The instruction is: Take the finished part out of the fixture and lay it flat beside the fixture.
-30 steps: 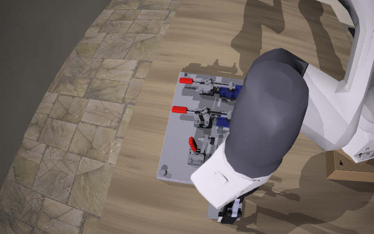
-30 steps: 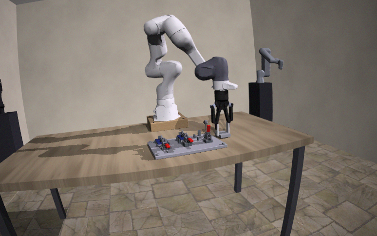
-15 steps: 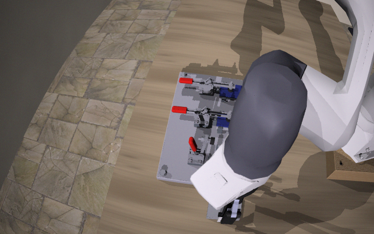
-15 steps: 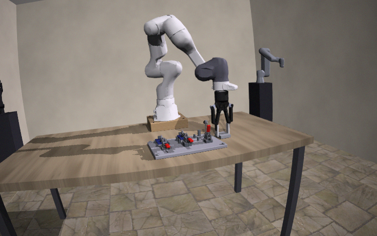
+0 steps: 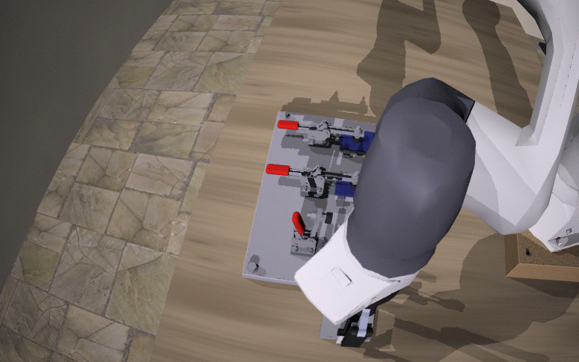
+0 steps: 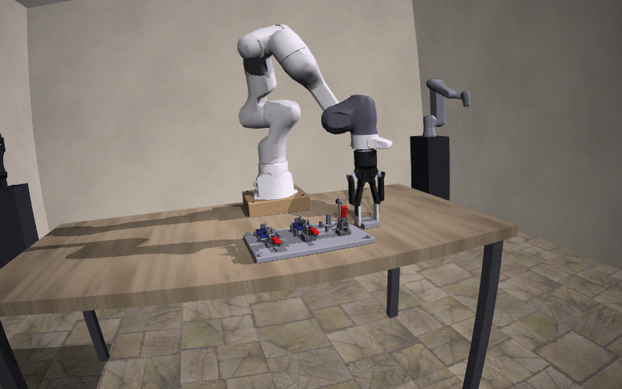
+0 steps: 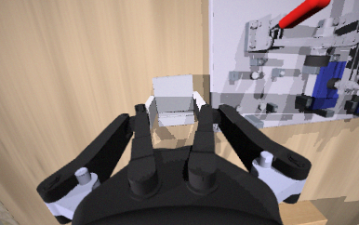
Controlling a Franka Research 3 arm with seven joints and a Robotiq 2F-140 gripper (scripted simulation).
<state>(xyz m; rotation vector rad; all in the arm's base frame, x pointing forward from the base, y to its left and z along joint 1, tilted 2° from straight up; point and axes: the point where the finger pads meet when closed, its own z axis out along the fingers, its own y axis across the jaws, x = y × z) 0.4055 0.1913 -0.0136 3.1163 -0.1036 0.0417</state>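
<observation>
Your gripper (image 5: pixel 354 332) (image 6: pixel 368 223) (image 7: pixel 174 100), 1 of 1, is closed on the finished part (image 5: pixel 328 327) (image 6: pixel 370 224) (image 7: pixel 173 86), w/ its 2 pale fingertips (image 6: pixel 377 213) on opposite sides of it. You've got 1 gray part there, flat, at tabletop level just beside the fixture (image 5: pixel 266 238) (image 6: pixel 316 250) (image 7: pixel 225 28), out of its clamps; can't tell if it's touching the table (image 5: pixel 204 298) (image 6: pixel 183 270) (image 7: pixel 70 70) or a hair above. Fixture = 1 gray plate w/ 3 toggle clamps, each w/ 1 red handle. Nearest your part, 1 handle (image 5: pixel 298 222) (image 6: pixel 344 211) (image 7: pixel 304 13) stands up, that clamp open, its spot w/o a part. Other 2 handles, middle (image 5: pixel 277 169) (image 6: pixel 313 231) and far (image 5: pixel 287 125) (image 6: pixel 276 240), lie low over the plate. You've 2 blue blanks, middle (image 5: pixel 344 188) (image 6: pixel 298 226) (image 7: pixel 328 86) and far (image 5: pixel 356 141) (image 6: pixel 261 232), both under their clamps. Farther out: 1 wooden base block (image 5: pixel 541 269) (image 6: pixel 275 206) (image 7: pixel 304 214) under your arm (image 5: pixel 409 179) (image 6: pixel 275 109), plus 1 smaller gray arm (image 6: pixel 438 108) on a dark pedestal (image 6: pixel 429 165), well apart from the table.
</observation>
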